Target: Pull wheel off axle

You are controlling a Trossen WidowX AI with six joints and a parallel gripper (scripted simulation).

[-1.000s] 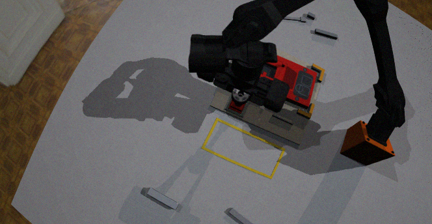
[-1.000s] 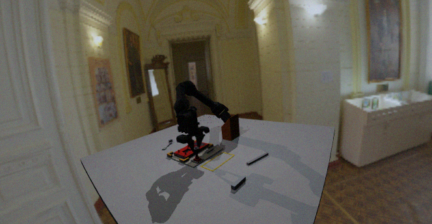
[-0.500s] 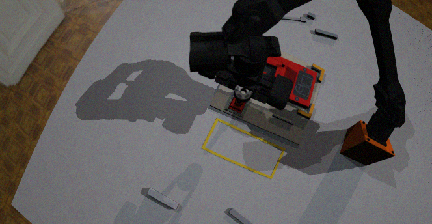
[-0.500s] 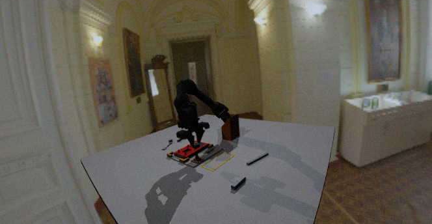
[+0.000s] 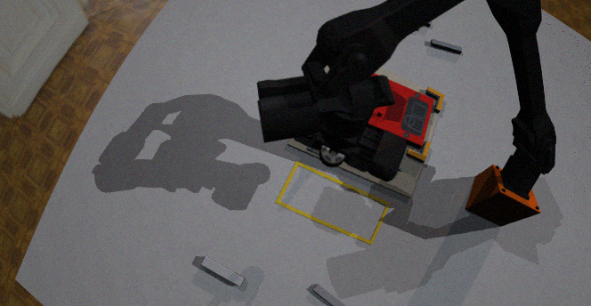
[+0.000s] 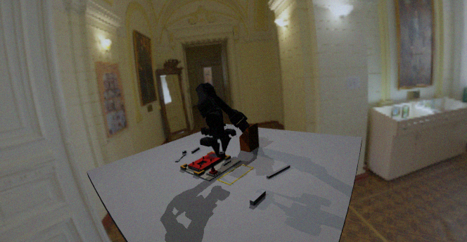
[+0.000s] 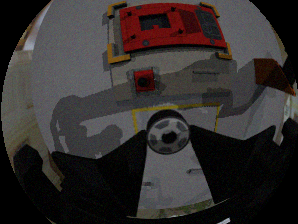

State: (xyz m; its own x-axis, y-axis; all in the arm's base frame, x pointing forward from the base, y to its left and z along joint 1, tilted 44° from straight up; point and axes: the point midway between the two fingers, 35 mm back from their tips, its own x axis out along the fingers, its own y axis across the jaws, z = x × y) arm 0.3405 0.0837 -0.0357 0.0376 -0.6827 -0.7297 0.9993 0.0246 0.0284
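The wheel [image 5: 332,155] [image 7: 168,133], dark-rimmed with a grey spoked face, is between the fingertips of my gripper [image 5: 332,152] [image 7: 167,132], which is shut on it. The wheel is clear of the upright axle [image 7: 144,81] on its small red block [image 6: 212,172] [image 7: 150,88]. That block is hidden behind the arm in the top view. The wheel is held above the table near the board's edge. The marked area, a yellow outline [image 5: 287,183] [image 6: 242,176] [image 7: 200,105], lies beside the board; in the wrist view the wheel overlaps it. The wheel is not clear in the exterior view.
A red panel [image 5: 400,107] [image 6: 205,162] [image 7: 174,45] sits on the beige board [image 5: 413,179] [image 7: 180,91] between yellow corner brackets. The orange arm base [image 5: 489,200] [image 6: 249,138] stands to the right. Several dark or grey bars [image 5: 222,270] [image 6: 257,198] lie on the table.
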